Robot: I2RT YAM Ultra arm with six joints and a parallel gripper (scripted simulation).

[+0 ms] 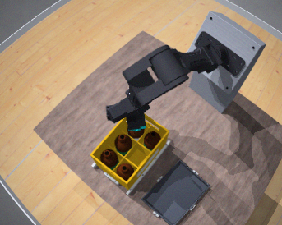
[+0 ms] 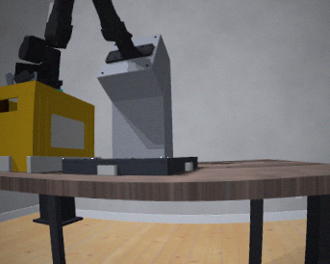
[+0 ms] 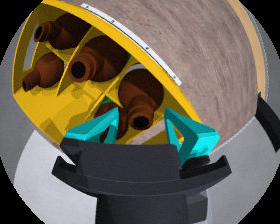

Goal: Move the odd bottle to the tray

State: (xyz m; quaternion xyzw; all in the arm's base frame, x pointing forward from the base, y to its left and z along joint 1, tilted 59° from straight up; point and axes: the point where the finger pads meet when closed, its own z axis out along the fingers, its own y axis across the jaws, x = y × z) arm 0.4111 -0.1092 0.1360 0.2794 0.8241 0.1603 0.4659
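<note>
Gripper (image 1: 136,128) (image 3: 141,111) open, fingertips either side of a bottle neck (image 3: 141,120); five bottles stand in crate (image 1: 130,183) (image 2: 35,125) (image 3: 181,102).

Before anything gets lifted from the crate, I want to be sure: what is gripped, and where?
Nothing is held; the tool is open, its fingertips apart around a bottle's neck.

A: Materials around the crate (image 1: 129,185) (image 2: 35,127) (image 3: 193,111)?
B: Crate itself: yellow, smooth, plastic look, mostly matt.
A: In it?
B: Bottles (image 1: 123,143) (image 3: 141,95): brown, smooth, faint sheen; can't tell glass from plastic.
A: Beside it?
B: Tray (image 1: 177,193) (image 2: 119,167): dark grey, matt, plastic look.
A: Under it?
B: Tabletop (image 1: 85,94) (image 2: 259,172) (image 3: 211,55): brown wood grain, matt.
A: Above it?
B: Gripper (image 1: 136,121) (image 2: 61,91) (image 3: 141,111): fingers teal, smooth plastic look; body matt black.
</note>
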